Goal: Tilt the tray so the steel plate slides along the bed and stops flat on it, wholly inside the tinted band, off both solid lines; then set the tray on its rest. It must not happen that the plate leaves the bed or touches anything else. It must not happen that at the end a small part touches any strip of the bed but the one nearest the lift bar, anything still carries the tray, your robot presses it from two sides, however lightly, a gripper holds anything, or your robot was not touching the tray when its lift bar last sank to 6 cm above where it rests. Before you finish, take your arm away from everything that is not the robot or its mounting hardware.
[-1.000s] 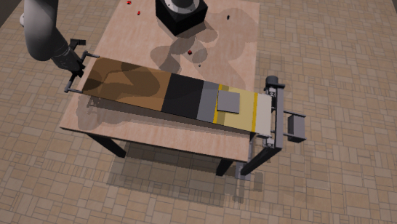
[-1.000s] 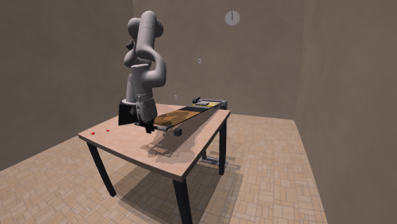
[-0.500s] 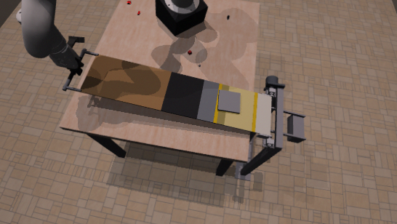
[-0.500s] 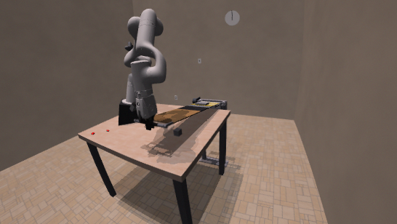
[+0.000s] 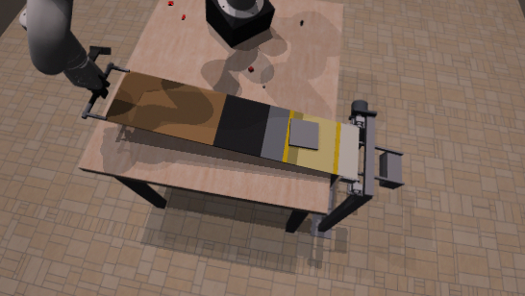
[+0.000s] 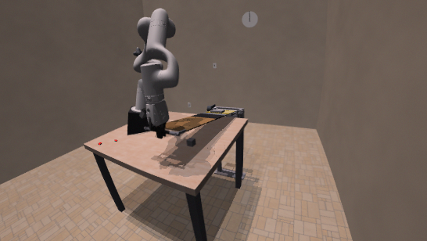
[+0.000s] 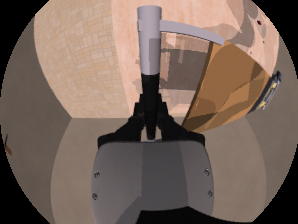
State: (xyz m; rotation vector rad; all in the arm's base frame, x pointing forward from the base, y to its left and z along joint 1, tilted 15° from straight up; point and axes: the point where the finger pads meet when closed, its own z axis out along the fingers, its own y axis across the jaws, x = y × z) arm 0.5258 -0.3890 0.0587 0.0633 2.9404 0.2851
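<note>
The long tray (image 5: 168, 108) (image 6: 187, 123) (image 7: 226, 90) lies across the table, its left end raised off the top. Its bed runs brown, black, grey, then a yellow tinted band (image 5: 327, 139) between two solid yellow lines. The grey steel plate (image 5: 304, 134) lies flat at the band's left side, its left edge on or touching the left line (image 5: 287, 153). My gripper (image 5: 102, 86) (image 6: 160, 133) (image 7: 150, 100) is shut on the tray's handle (image 5: 119, 70) (image 7: 149, 36) at the left end.
A grey pivot frame (image 5: 367, 144) holds the tray's right end beyond the table edge. A small black block (image 6: 191, 142) stands on the table under the raised end. The arm's black base (image 5: 239, 19) sits at the back. Small red markers (image 5: 251, 70) (image 6: 100, 143) lie on the table.
</note>
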